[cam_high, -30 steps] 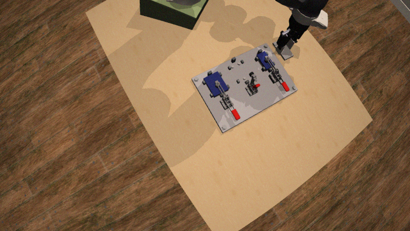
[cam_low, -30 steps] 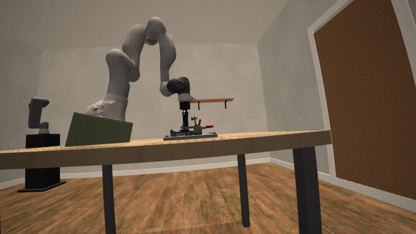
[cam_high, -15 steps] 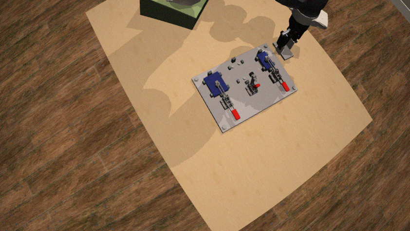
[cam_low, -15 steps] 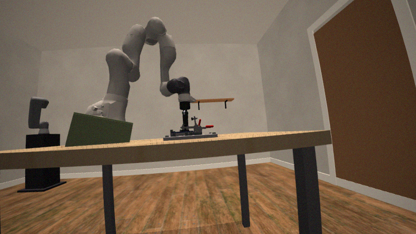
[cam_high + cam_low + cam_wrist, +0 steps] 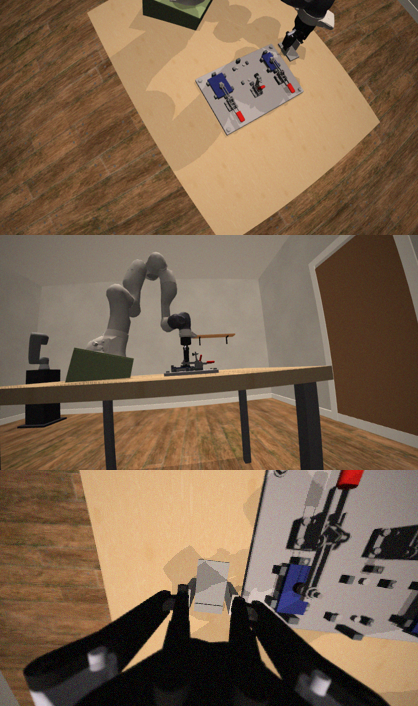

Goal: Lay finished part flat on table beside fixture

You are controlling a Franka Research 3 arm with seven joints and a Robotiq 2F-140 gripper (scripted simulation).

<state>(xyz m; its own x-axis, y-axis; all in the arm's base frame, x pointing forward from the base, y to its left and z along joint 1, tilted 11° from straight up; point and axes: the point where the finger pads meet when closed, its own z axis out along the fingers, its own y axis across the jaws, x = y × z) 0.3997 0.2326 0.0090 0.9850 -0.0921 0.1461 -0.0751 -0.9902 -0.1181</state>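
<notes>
Gripping the gray part (image 5: 212,586) between its two black fingers, the gripper (image 5: 288,43) is pointing down at the wooden table (image 5: 263,163) just beside the far corner of the gray fixture plate (image 5: 263,102). The jaws are closed on the part's two sides, and the part is sitting outside the fixture, over bare tabletop next to the plate's edge; whether its underside is touching the wood is hard to tell. On the plate, one blue blank (image 5: 219,84) is lying under a toggle clamp with a red handle (image 5: 240,116), and the second blue blank (image 5: 268,59) is sitting under another clamp near the gripper. The middle clamp (image 5: 257,87) is standing open with its red handle raised over a bare station.
</notes>
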